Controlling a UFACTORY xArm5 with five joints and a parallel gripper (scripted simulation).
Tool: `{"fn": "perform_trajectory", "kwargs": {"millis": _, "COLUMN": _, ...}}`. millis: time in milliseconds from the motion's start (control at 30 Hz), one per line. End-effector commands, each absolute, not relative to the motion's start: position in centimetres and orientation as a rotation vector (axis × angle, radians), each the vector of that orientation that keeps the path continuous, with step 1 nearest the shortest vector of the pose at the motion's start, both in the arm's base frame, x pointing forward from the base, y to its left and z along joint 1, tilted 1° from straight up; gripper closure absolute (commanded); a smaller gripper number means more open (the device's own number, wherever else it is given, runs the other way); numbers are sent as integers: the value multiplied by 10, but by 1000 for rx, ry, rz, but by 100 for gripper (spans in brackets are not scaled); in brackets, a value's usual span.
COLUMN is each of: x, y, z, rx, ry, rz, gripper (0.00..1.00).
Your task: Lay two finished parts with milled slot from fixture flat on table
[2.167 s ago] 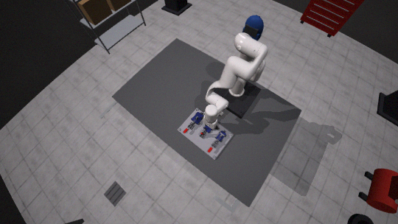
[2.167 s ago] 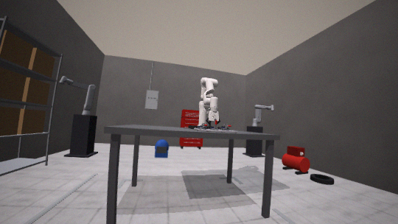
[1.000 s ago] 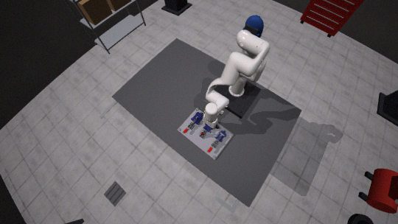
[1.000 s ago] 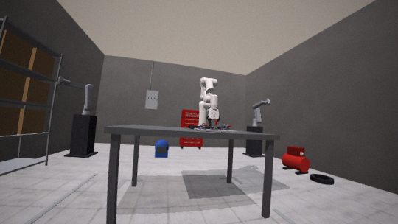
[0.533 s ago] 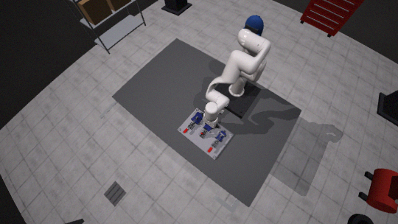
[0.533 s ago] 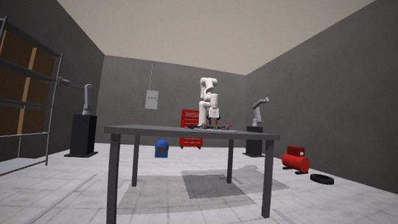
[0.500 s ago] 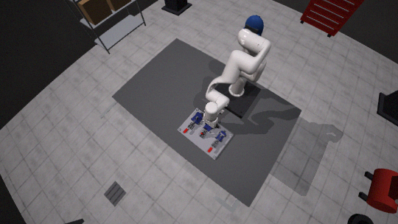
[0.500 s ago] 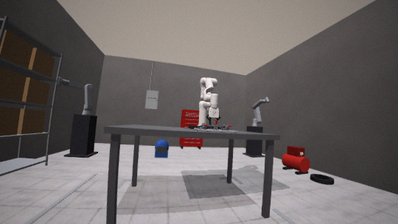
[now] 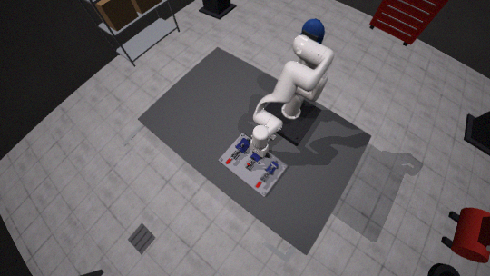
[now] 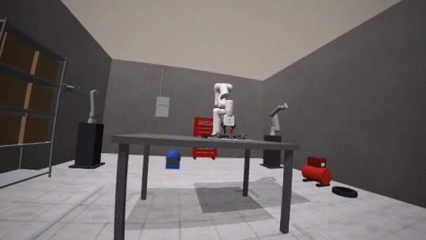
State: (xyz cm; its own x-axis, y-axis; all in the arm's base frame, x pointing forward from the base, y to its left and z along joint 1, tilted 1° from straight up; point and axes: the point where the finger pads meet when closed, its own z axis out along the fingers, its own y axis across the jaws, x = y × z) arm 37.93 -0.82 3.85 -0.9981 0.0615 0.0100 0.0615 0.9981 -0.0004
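Fixture plate (image 9: 227, 162) near the lower centre of the top view, on the dark counter (image 9: 191, 113).

Three blue-clamped stations sit in a row on it; the white arm's fingers (image 10: 228, 130) reach down over the middle one (image 9: 252, 160), pinching something there, too small to name. Red tool chest (image 10: 203, 128) stands behind.

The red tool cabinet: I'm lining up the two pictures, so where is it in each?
Top view: red tool cabinet at the upper right corner, beyond the table.
Exterior view: centre, behind the table, left of the white arm.
Shared landmark: the white arm.
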Motion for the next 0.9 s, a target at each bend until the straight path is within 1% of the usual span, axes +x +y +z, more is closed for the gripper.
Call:
{"fn": "perform_trajectory", "kwargs": {"millis": 0, "x": 381, "y": -8, "z": 41, "rx": -97, "ry": -3134, "rz": 0, "gripper": 100}}
{"fn": "perform_trajectory", "kwargs": {"millis": 233, "x": 379, "y": -8, "z": 47, "rx": -97, "ry": -3134, "rz": 0, "gripper": 100}}
{"fn": "perform_trajectory", "kwargs": {"millis": 633, "x": 374, "y": -8, "z": 69, "rx": -97, "ry": -3134, "rz": 0, "gripper": 100}}
{"fn": "perform_trajectory", "kwargs": {"millis": 867, "x": 373, "y": -7, "z": 73, "rx": -97, "ry": -3134, "rz": 0, "gripper": 100}}
